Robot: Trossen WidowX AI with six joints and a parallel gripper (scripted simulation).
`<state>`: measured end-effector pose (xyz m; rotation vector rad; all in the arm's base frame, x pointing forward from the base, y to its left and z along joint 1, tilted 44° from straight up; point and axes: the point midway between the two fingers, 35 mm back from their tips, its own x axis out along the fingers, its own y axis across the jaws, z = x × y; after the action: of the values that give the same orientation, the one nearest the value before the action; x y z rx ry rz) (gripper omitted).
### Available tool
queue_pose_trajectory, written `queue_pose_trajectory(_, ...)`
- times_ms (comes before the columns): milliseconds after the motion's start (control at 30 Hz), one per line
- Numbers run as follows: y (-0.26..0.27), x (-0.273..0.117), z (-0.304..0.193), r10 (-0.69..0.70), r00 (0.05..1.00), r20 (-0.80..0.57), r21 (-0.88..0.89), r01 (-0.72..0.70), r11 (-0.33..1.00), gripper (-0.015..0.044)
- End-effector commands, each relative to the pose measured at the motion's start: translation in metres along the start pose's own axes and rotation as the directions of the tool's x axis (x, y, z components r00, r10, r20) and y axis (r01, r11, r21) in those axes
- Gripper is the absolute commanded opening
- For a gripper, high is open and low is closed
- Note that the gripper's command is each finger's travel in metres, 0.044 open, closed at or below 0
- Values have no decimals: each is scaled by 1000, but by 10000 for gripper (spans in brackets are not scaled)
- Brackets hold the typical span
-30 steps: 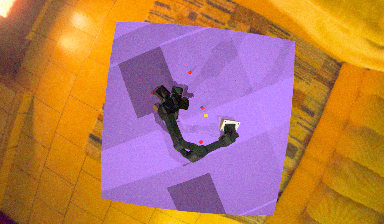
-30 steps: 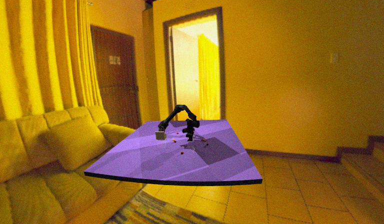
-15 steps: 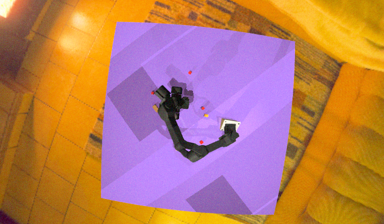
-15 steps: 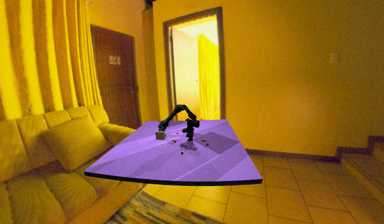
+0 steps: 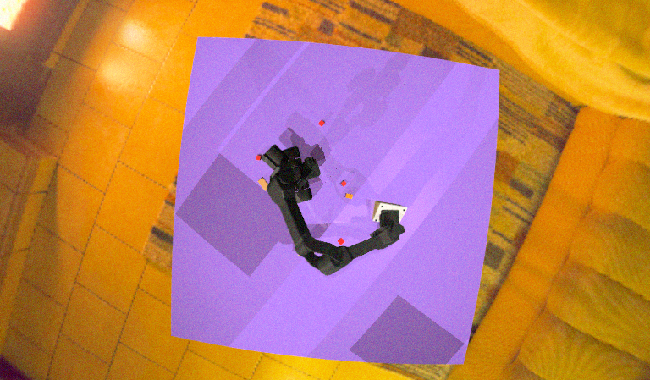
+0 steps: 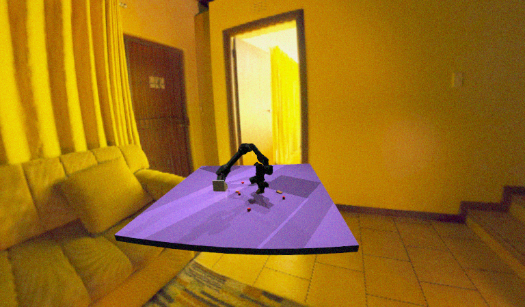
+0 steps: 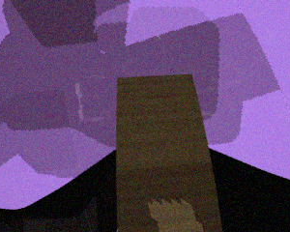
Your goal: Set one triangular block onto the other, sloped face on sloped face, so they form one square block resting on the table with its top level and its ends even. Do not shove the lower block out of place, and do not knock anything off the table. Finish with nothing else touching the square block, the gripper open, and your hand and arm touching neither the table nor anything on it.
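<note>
My gripper (image 6: 260, 191) (image 7: 159, 155) is shut on a long wooden block (image 7: 159, 116), with one black finger against each side. The hand points down. The arm hides this block in the top view, and its sloped face cannot be made out. Whether it touches the table cannot be told. A tan wooden block (image 5: 262, 183) (image 6: 278, 191), apparently the other triangular block, lies on the purple table (image 5: 431, 117) (image 6: 185, 226), just beside the arm in the top view. Its far end is partly hidden by the arm there, and its slope is too small to read.
Several small red cubes lie around the hand, one (image 5: 258, 156) (image 6: 284, 197) near the tan block and another (image 5: 322, 123) (image 6: 249, 209) farther out. A small orange block (image 5: 349, 195) (image 6: 237, 191) lies beside a red cube (image 5: 343, 183). The arm stands on a pale base (image 5: 382, 206) (image 6: 219, 185).
</note>
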<state>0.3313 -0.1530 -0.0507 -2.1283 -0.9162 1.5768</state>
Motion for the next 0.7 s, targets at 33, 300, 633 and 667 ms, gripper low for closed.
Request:
queue_pose_trajectory(33, 0, -1, 0, -1, 1000, 0, -136, 1, 991, 0)
queue_pose_trajectory(300, 0, -1, 0, -1, 1000, 1, -313, 1, 950, 0)
queue_pose_trajectory(633, 0, -1, -1, -1, 1000, 2, -554, 2, 832, 0)
queue_pose_trajectory(667, 0, -1, -1, 0, 1000, 2, -578, 2, 816, 0)
